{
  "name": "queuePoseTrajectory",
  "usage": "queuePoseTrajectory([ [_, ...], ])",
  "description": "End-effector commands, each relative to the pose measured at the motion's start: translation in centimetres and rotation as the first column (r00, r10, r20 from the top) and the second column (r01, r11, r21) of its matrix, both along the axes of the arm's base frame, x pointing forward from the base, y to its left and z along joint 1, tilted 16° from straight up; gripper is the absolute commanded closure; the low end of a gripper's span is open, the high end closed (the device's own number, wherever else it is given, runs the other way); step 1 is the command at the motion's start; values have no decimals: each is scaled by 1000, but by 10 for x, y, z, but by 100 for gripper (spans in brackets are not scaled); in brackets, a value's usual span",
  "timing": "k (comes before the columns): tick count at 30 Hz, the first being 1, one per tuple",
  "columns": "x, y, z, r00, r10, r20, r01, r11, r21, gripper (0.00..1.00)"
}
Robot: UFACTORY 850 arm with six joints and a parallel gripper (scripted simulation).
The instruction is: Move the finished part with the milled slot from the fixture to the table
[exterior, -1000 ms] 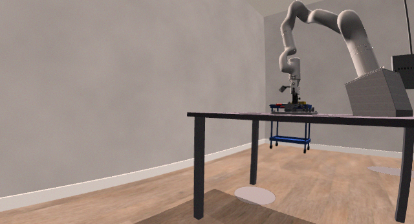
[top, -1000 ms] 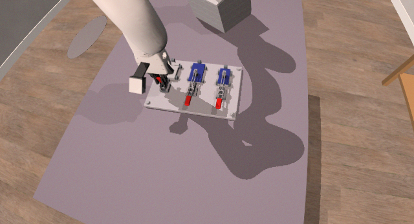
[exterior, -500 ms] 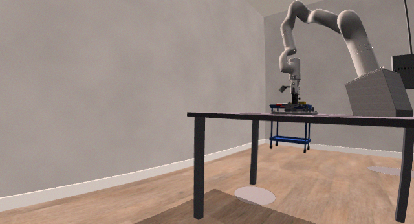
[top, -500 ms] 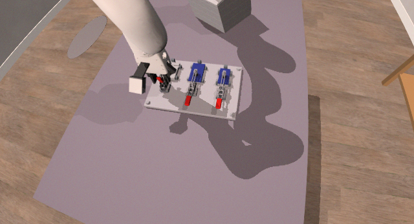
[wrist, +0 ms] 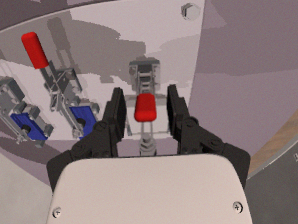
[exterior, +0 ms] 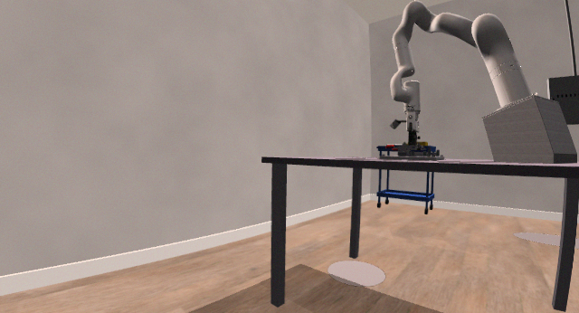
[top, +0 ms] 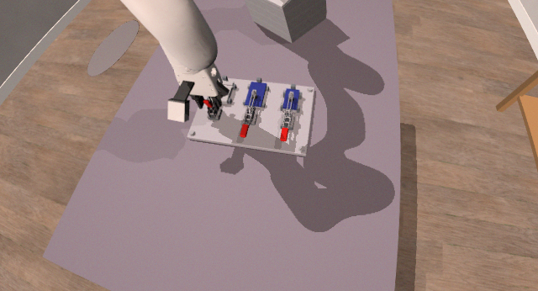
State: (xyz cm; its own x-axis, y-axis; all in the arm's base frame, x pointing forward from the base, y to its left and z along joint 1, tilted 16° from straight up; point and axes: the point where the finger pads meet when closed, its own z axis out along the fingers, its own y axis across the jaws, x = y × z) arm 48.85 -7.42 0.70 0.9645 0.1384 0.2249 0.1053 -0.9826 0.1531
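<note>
The grey fixture plate [top: 255, 111] lies on the mat. Two blue blanks [top: 256, 93] [top: 291, 98] sit in the middle and right nests, each with a toggle clamp whose red handle [top: 244, 130] [top: 284, 134] points to the front. My gripper [top: 210, 107] stands over the left clamp. In the wrist view my fingers are open on either side of that clamp's red handle [wrist: 145, 107], with a gap on each side. The finished part in the left nest is mostly hidden under my arm. The gripper also shows in the side view [exterior: 412, 138].
The robot's grey base block [top: 286, 9] stands at the back of the mat. A small white camera box [top: 178, 109] hangs off my wrist, left of the plate. A blue cart [exterior: 404, 193] stands behind the table.
</note>
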Motion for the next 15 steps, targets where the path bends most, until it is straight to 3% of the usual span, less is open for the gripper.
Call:
queuePoseTrajectory([
  [1,0,0,1,1000,0,1,0,1000,0,53],
  [15,-8,4,33,1000,0,1,0,1000,0,53],
])
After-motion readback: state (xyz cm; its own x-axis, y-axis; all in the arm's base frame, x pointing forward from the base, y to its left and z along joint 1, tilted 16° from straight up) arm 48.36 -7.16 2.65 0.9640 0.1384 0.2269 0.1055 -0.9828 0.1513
